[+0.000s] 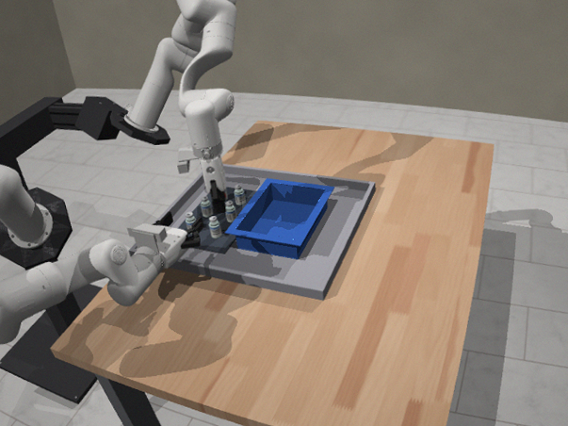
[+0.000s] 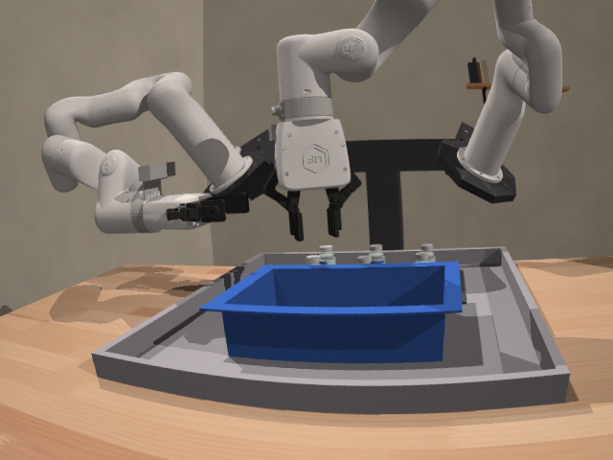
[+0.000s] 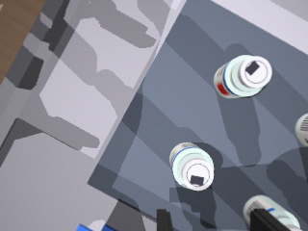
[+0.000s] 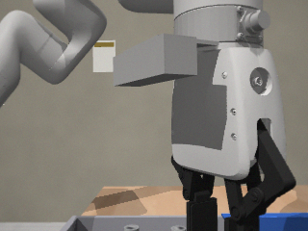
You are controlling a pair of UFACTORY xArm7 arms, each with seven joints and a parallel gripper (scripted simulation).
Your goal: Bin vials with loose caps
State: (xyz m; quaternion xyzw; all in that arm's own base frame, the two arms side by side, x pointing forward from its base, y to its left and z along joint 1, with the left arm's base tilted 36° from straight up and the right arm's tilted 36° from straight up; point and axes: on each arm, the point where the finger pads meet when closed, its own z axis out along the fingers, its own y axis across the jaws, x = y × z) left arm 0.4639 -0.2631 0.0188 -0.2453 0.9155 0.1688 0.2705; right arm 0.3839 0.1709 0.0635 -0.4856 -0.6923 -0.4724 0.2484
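Note:
Several white-capped vials, among them one at the back [image 1: 239, 195], one near the bin [image 1: 230, 212] and one at the front [image 1: 214, 227], stand upright on the dark mat [image 1: 218, 245] [image 3: 159, 108]. The left wrist view shows a vial with a red label patch [image 3: 241, 77] and another vial [image 3: 192, 166]. The blue bin [image 1: 271, 247] [image 2: 336, 333] stands beside the mat; no vial shows inside. My left gripper [image 2: 315, 236] [image 3: 217, 221] points down, half open and empty, above the vials. My right gripper [image 2: 237, 205] is open, empty and held sideways by the mat's edge. Cap tightness cannot be seen.
A grey tray [image 1: 321, 291] [image 2: 336, 396] with raised walls holds the mat and bin, on a wooden table [image 1: 366, 294]. The right arm reaches low over the tray's side wall, close to the left gripper. The bin's rim stands close to the nearest vials.

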